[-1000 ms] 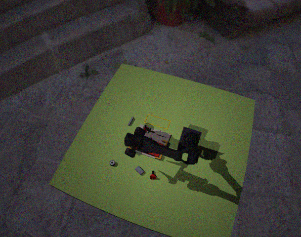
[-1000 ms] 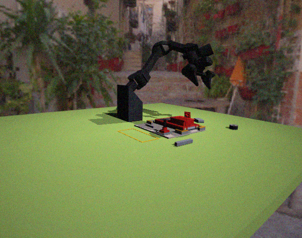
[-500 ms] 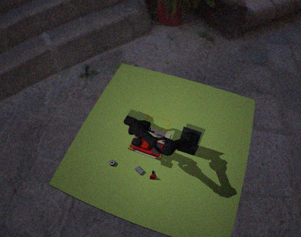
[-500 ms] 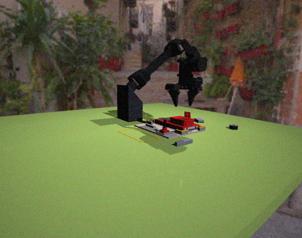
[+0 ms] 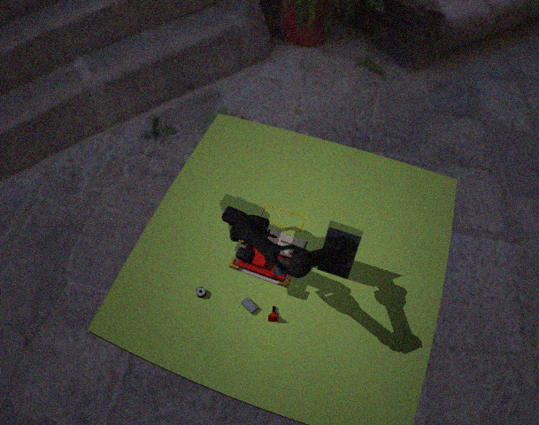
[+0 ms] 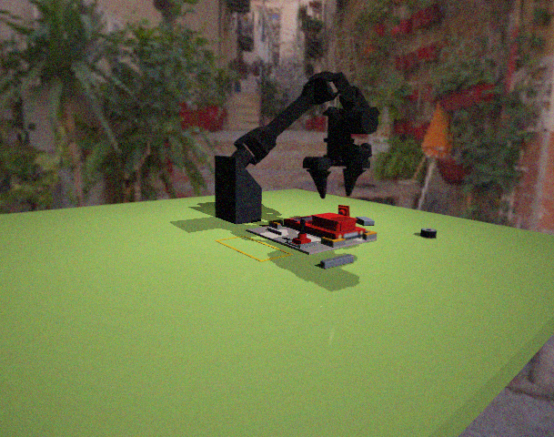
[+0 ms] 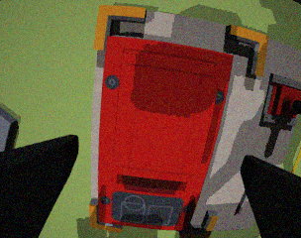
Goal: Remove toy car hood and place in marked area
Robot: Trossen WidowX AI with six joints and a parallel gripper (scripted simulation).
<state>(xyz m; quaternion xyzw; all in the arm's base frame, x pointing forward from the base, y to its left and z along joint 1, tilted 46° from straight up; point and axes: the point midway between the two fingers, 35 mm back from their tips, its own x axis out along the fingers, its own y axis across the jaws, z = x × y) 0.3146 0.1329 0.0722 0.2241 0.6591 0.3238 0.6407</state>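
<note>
Three loose parts [image 5: 250,305] near toy car [image 6: 330,228]

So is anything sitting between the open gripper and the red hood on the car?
Nothing visible. The gripper hangs open above the toy car, and the wrist view shows the red hood uncovered between the two fingertips, with only air in the gap.

Your hand [image 6: 336,186] hangs wide open above the car [image 6: 321,228], clear air between its tips and the red hood [image 7: 162,135]. The marked area [image 6: 253,248] lies just beside the car, toward the arm's base [image 6: 236,190], bare worktop [image 6: 173,329] inside it. Loose parts ring the car: a grey bar [image 6: 337,260] in front, a wheel [image 6: 428,232] well apart, a red piece [image 6: 343,209] and a grey tile [image 6: 365,220] behind.
</note>
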